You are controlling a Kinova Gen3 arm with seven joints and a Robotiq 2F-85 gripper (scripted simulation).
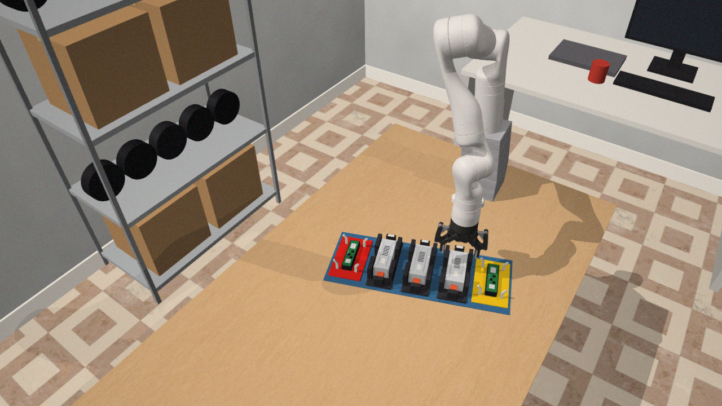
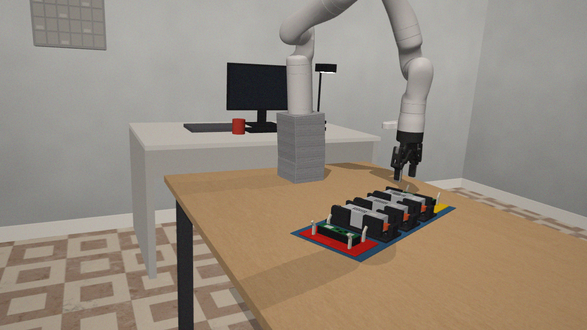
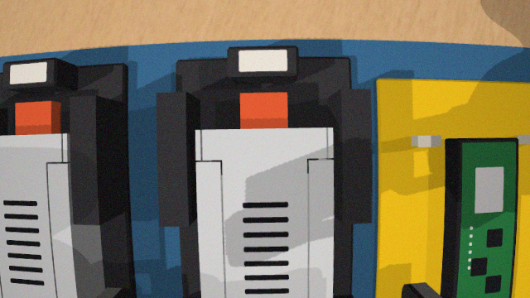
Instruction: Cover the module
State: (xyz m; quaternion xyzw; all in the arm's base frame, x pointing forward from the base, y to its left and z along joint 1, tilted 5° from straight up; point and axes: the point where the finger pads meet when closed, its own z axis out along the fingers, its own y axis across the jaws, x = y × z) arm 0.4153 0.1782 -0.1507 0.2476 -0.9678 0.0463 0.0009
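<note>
Three light grey covers stand in black holders: the left (image 1: 384,258) (image 2: 362,216), the middle (image 1: 419,264) (image 2: 384,205) (image 3: 29,178) and the right (image 1: 456,271) (image 2: 402,195) (image 3: 265,182). The yellow plate (image 1: 488,301) (image 2: 442,207) (image 3: 397,232) bears a slim green-topped module (image 1: 491,280) (image 3: 489,223), uncovered between white posts. My gripper (image 1: 459,251) (image 2: 405,178) (image 3: 269,291) is open and empty, above the right cover. In the wrist view its fingertips show at the bottom edge, one on each side of that cover. The cover's near end is out of the wrist view.
A red plate (image 1: 355,275) (image 2: 328,242) with another module (image 1: 351,254) (image 2: 338,233) and white posts is at the other end of the blue base (image 1: 466,304) (image 2: 361,258) (image 3: 145,248). The holders' black side walls rise beside each cover. A shelf rack (image 1: 267,151) stands left of the table.
</note>
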